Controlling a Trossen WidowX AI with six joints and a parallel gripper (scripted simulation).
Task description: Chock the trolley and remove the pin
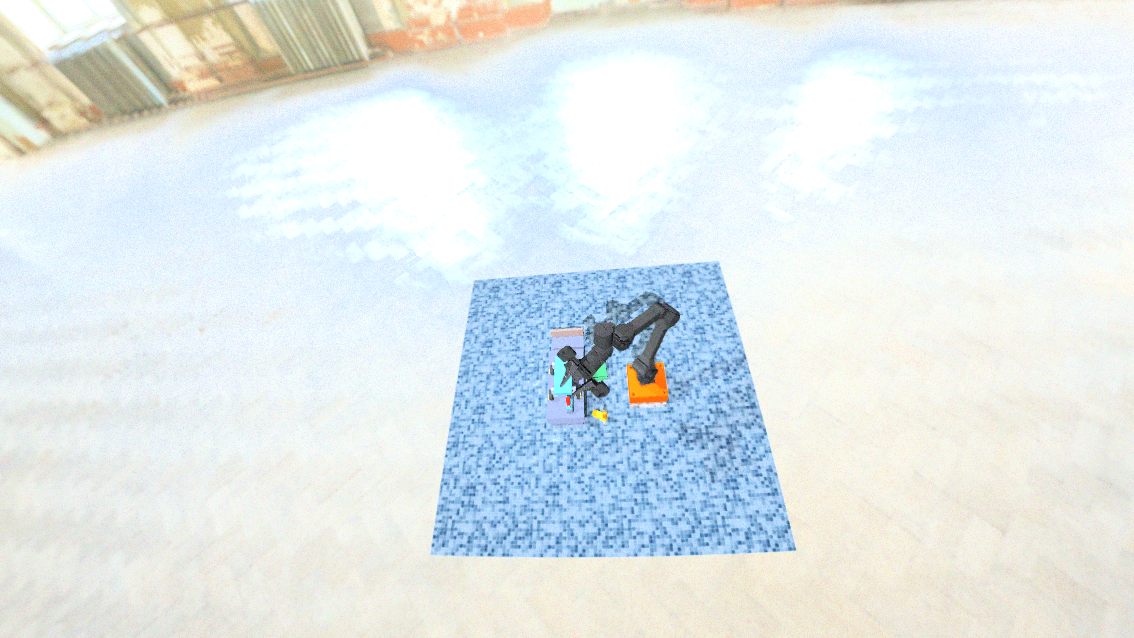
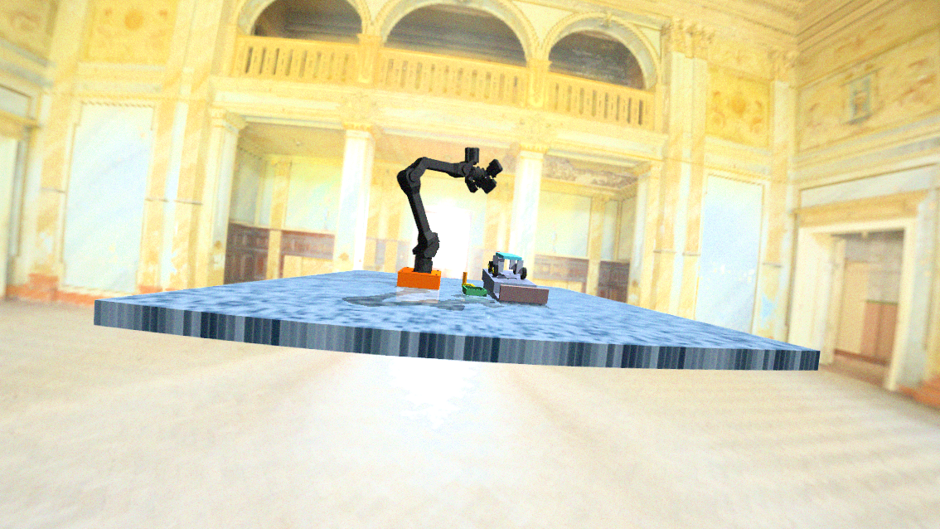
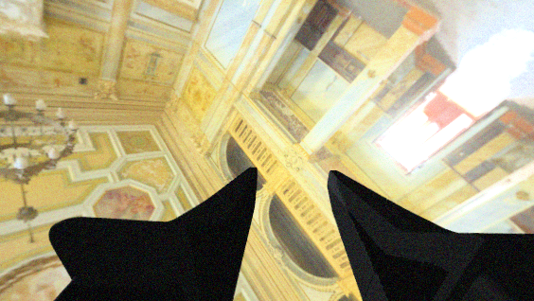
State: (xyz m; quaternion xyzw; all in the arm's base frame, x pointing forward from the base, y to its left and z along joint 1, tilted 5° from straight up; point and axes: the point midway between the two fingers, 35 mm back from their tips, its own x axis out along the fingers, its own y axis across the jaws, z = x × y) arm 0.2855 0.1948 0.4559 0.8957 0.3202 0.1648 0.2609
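Note:
The trolley point(image 1: 560, 380) point(image 2: 508, 255), cyan on top, stands on the grey ramp point(image 1: 557, 415) point(image 2: 494, 286). The red-headed stop pin point(image 1: 568, 401) is upright at its uphill end. The yellow chock point(image 1: 600, 415) point(image 2: 464, 279) stands on the mat beside the ramp, off the wheels; its rubber base is too small to make out. The green tray point(image 1: 601, 371) point(image 2: 474, 290) lies beside the ramp, partly hidden by the arm in the top view. My gripper point(image 3: 292, 176) point(image 1: 569, 388) is partly open and empty. It is high above the table, and its wrist view shows only walls and ceiling.
The orange arm base point(image 1: 647, 385) point(image 2: 419, 279) stands on the blue mat point(image 1: 610, 491) point(image 2: 315, 308), with the tray and chock between it and the ramp. A brownish end board point(image 1: 567, 332) point(image 2: 524, 293) closes the ramp's far end in the top view.

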